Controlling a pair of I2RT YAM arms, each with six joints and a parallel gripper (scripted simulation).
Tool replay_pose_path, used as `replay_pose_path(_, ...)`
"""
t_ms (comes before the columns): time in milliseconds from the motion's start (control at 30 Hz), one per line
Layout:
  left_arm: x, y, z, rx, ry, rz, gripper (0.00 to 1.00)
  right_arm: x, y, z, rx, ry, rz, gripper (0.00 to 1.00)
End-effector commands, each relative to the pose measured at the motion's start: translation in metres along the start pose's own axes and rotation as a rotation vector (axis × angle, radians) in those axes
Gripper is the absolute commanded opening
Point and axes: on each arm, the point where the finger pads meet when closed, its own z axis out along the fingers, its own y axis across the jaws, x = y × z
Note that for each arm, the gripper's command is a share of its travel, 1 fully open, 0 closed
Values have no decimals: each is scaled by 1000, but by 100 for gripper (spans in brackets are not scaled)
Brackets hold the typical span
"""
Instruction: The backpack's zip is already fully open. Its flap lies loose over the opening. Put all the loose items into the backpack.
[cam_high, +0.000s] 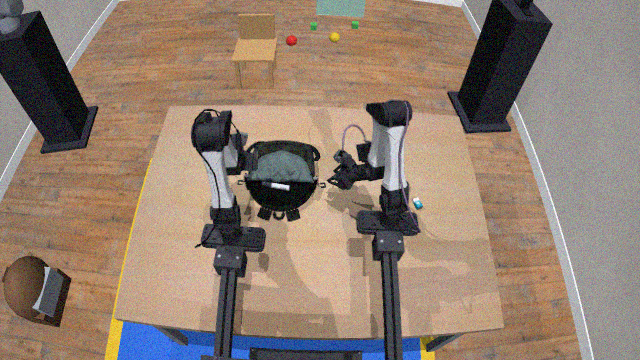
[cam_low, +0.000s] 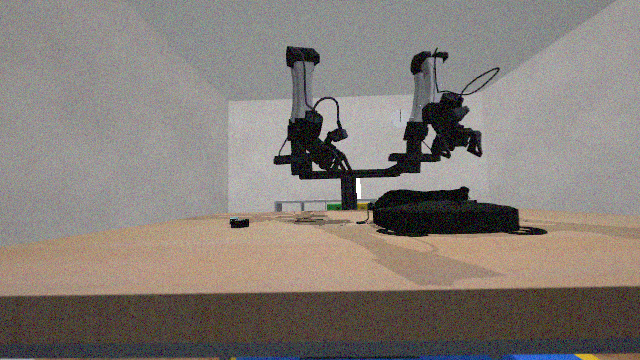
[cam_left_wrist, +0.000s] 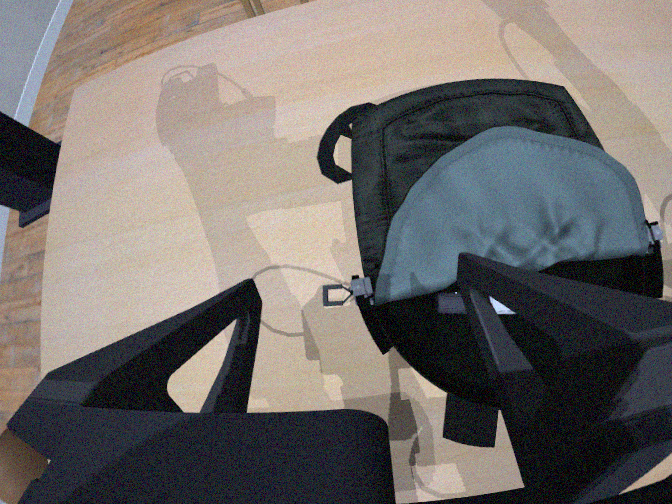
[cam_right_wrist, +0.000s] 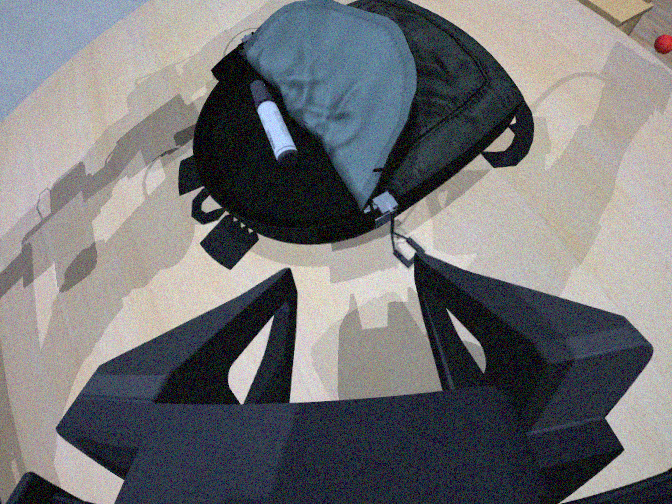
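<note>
The black backpack (cam_high: 258, 200) (cam_low: 445, 218) (cam_left_wrist: 371, 217) (cam_right_wrist: 461, 92) lies on the table, its grey-green flap (cam_high: 282, 167) (cam_left_wrist: 504, 189) (cam_right_wrist: 336, 65) folded back from the dark opening. A white marker with a dark cap (cam_high: 279, 186) (cam_right_wrist: 275, 129) lies in the opening along the flap's edge; its depth is unclear. A small teal-and-white item (cam_high: 417, 203) (cam_low: 239, 222) lies on the table, beyond the right arm from the backpack. My left gripper (cam_left_wrist: 355, 279) is open and empty, above the backpack's side. My right gripper (cam_high: 337, 184) (cam_right_wrist: 353, 273) is partly open and empty, above the table beside the backpack.
The wooden table (cam_high: 300, 300) (cam_low: 150, 270) carries the backpack and the small item. A side buckle (cam_left_wrist: 333, 295) and bottom straps (cam_right_wrist: 229, 241) stick out from the backpack. A chair (cam_high: 255, 49), balls and green cubes are on the floor beyond the table. Dark stands flank it.
</note>
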Motion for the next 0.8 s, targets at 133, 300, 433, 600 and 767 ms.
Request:
replay_pose_path(133,-8,0,-2,9,-25,6,90,7,-39,-44,187,20,134,54)
replay_pose_path(300,-8,0,-2,9,-25,6,90,24,-67,-83,325,55,265,54)
replay_pose_path(433,-8,0,-2,9,-25,6,90,35,-94,-115,443,77,354,54)
replay_pose_path(600,-8,0,-2,9,-25,6,90,46,-110,-139,525,103,427,54)
replay_pose_path(767,-8,0,-2,9,-25,6,90,52,-114,-150,554,112,456,54)
